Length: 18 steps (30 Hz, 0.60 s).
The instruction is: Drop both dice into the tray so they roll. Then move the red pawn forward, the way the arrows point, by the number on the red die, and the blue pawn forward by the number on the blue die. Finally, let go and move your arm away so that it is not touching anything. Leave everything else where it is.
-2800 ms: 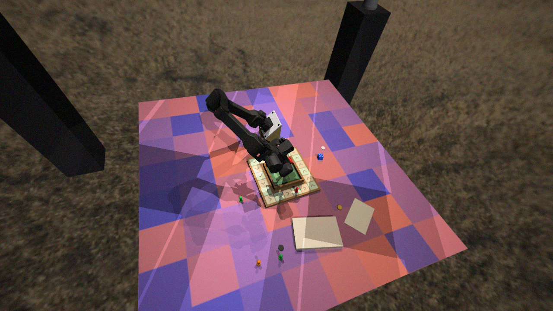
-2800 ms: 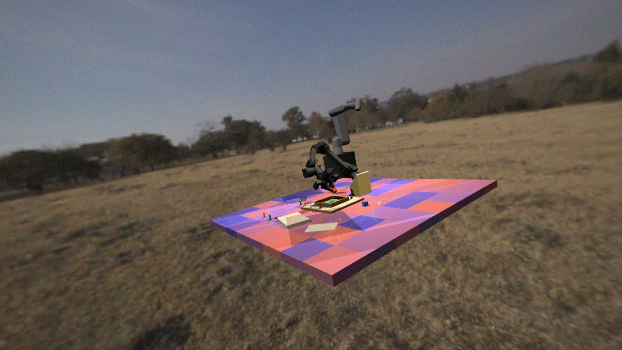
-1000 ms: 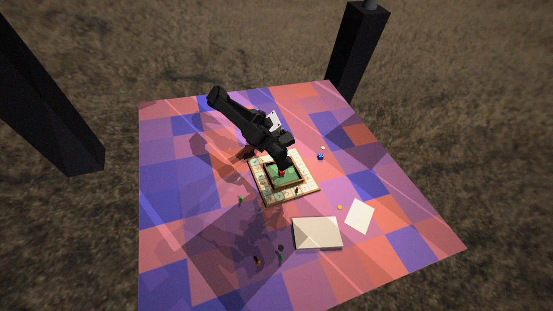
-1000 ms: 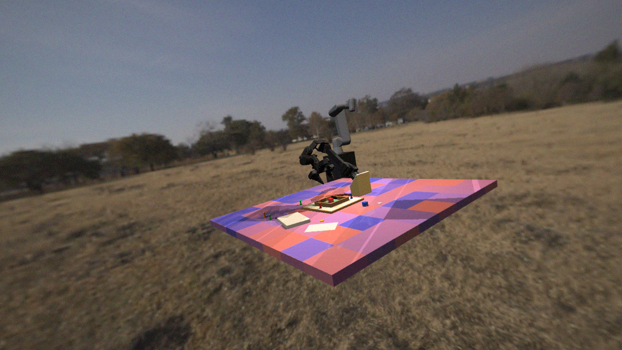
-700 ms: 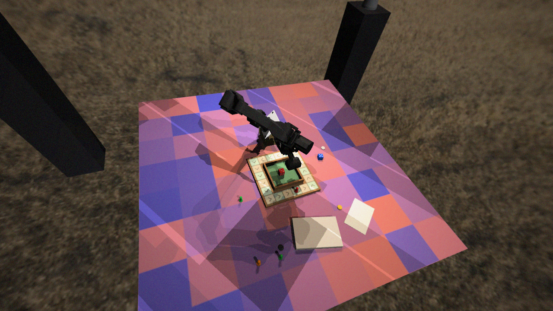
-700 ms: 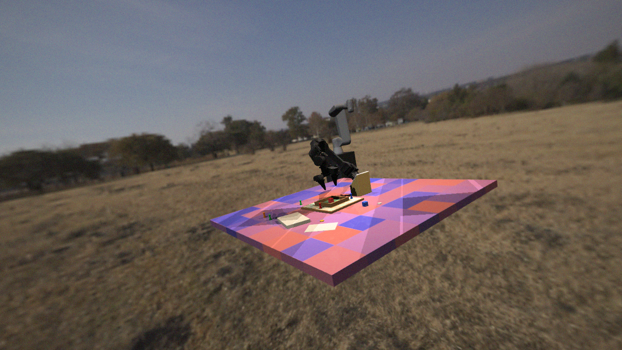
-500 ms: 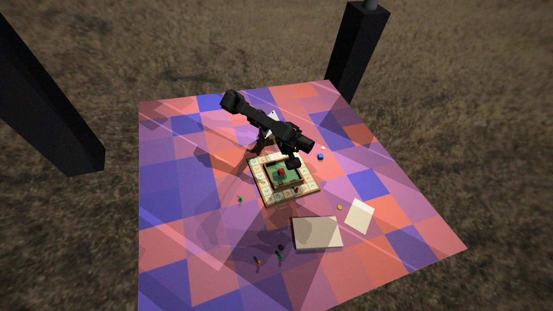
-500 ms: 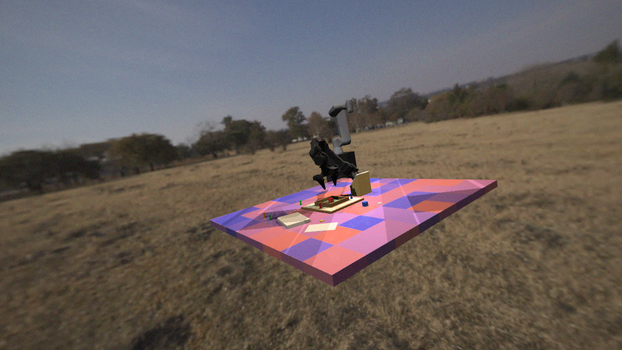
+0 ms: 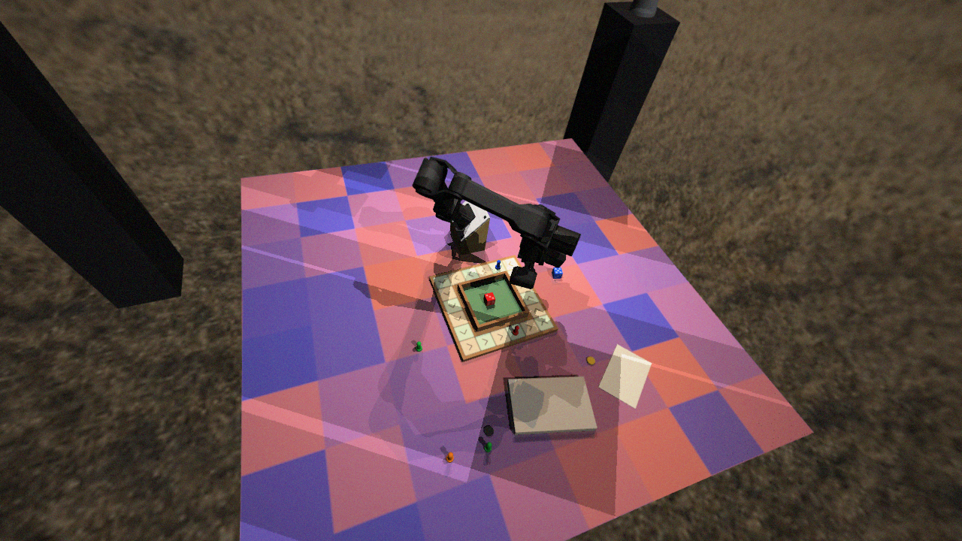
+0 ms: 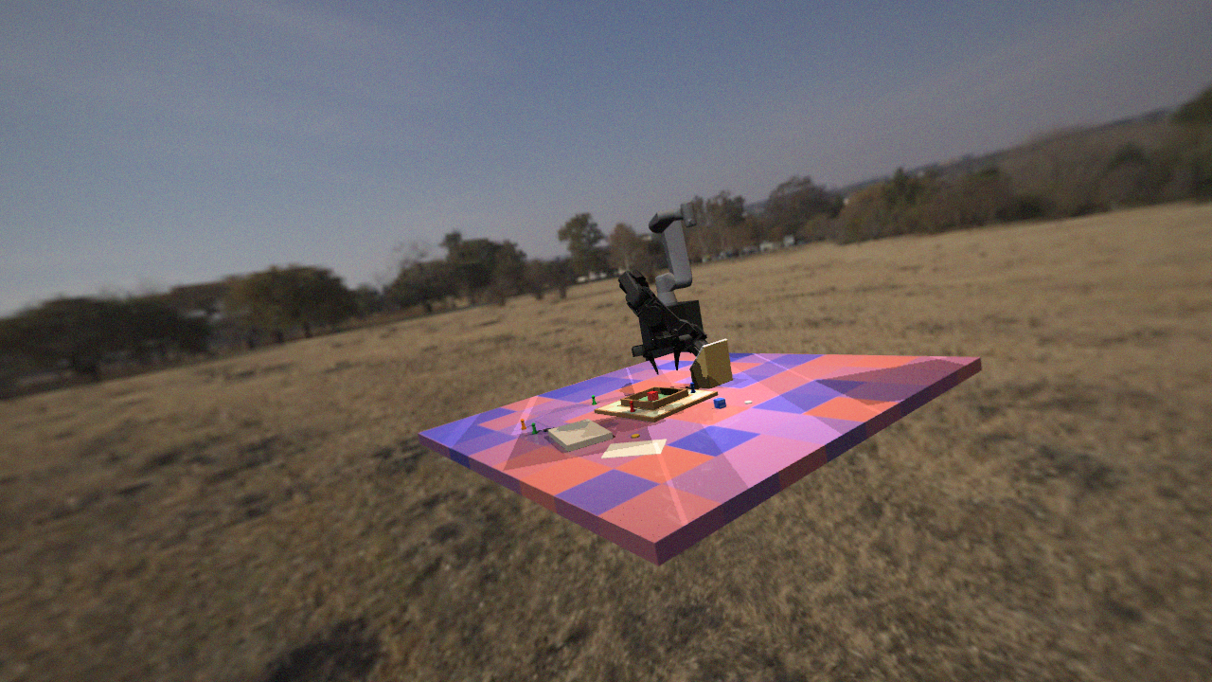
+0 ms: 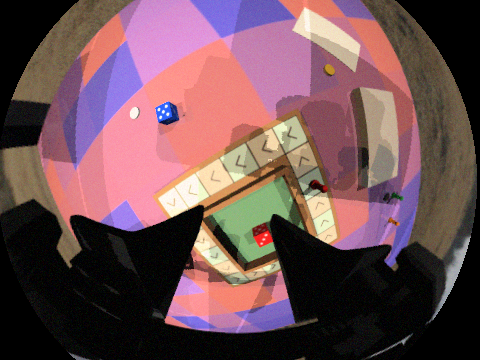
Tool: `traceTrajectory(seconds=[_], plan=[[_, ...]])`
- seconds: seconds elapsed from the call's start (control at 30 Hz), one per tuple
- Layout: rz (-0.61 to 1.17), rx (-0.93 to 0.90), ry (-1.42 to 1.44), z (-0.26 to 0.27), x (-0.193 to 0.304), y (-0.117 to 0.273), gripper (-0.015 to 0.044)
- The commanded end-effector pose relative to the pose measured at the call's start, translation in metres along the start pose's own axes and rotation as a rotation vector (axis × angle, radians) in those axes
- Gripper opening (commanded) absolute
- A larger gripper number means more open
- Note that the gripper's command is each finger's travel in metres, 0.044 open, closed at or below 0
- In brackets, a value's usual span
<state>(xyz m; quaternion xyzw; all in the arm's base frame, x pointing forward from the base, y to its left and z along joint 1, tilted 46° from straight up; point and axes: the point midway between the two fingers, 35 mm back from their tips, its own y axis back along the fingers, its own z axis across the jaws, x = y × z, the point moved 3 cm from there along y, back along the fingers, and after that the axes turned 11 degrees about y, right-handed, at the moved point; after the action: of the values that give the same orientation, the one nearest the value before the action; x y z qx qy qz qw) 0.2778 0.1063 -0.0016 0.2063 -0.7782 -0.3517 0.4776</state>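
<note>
The red die [image 9: 489,298] [image 10: 652,395] [image 11: 262,235] lies inside the green-floored tray [image 9: 501,321] [image 11: 301,204]. The blue die [image 9: 558,272] [image 10: 719,403] [image 11: 166,113] lies on the table beside the board [image 9: 469,346] [image 11: 215,176], with several pips showing. The red pawn [image 9: 515,330] [image 10: 632,406] [image 11: 318,186] stands on the board's near side in the top view. The blue pawn [image 9: 498,264] [image 10: 692,387] stands on the far side; I cannot make it out in the wrist view. My gripper [image 10: 667,370] [image 11: 238,215] is open and empty, above the board.
A white box [image 9: 551,405] [image 11: 382,135], card [image 9: 625,376] [image 11: 327,37] and yellow disc [image 9: 590,361] [image 11: 329,69] lie beyond the red pawn. A white disc [image 11: 134,113] is beside the blue die. Green pawns [image 9: 418,346] [image 9: 488,446], an orange pawn [image 9: 449,457] and a tan block [image 10: 716,363] stand around.
</note>
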Motion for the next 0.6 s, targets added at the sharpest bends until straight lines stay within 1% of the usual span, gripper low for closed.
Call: traceTrajectory(seconds=[0.0, 0.57], plan=[[0.013, 0.003, -0.503, 0.041, -0.055, -0.015, 0.0275], [0.016, 0.048, -1.166, 0.107, -0.114, -0.046, 0.0275]])
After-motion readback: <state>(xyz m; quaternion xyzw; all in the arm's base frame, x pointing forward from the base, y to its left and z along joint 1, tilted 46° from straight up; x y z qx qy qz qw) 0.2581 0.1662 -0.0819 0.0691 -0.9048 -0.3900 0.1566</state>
